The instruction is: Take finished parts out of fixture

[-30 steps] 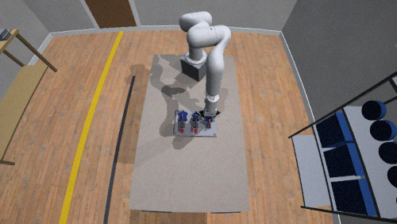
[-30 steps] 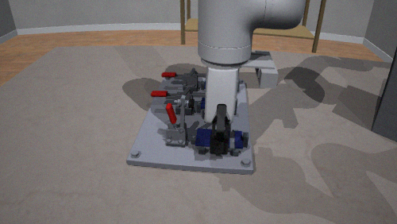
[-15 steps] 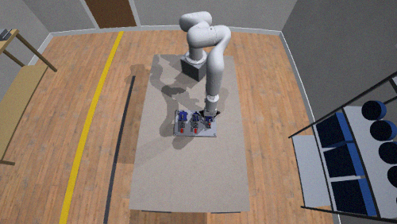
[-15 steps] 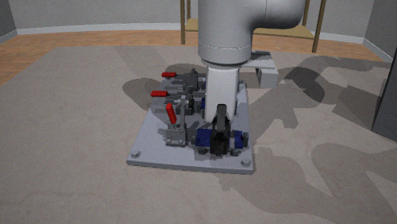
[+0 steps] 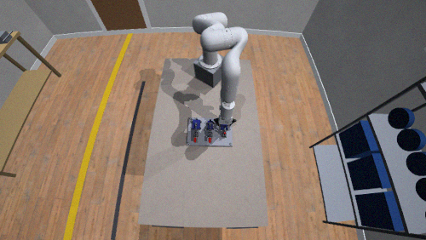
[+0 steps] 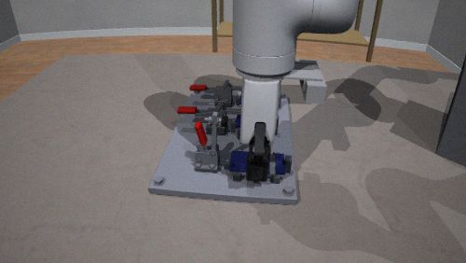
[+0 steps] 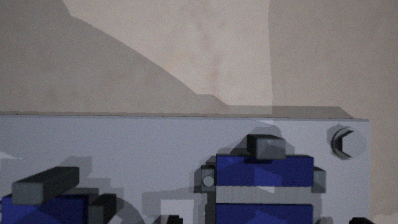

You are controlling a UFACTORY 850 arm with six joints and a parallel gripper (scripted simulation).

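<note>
From the top, the pincer (image 5: 225, 122) (image 6: 258, 160) (image 7: 266, 220) covers much of the slotted part (image 5: 224, 128) (image 6: 239, 161) (image 7: 265, 170) under it, so the fit of its fingers is hard to make out. The plate (image 5: 217, 144) (image 6: 224, 188) (image 7: 125, 145) reaches mostly to one side of the pincer, carrying two more blue pieces; their slots are too small to tell. Bare table (image 5: 204, 191) (image 6: 93, 214) (image 7: 150, 30) spreads around the plate.

In the exterior view, the near finger hides the slotted part's middle. Beside the pincer, a red handle (image 6: 200, 133) stands up, tilted; two others lie level farther back, the blue pieces there partly hidden.

In the wrist view, the fingertips are cut off by the lower edge, one on each side of the slotted part, apart from it. The pincer is wide open, holding nothing. A plate corner with a bolt (image 7: 350, 143) lies just beside; another blue piece (image 7: 45, 212) is cut off.

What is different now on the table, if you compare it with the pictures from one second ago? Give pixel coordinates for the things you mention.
Nothing visibly changed. The arm (image 5: 230, 77) (image 6: 264, 33) and the tool (image 6: 257, 173) stay low over the near blue part (image 6: 239, 161) (image 7: 265, 171), the tool open. The near red handle (image 6: 200, 133) is still raised, the other two red handles (image 6: 186, 110) (image 6: 198, 88) still lie down, and the metal plate (image 5: 213, 144) (image 6: 224, 190) (image 7: 125, 145) has not shifted.
</note>
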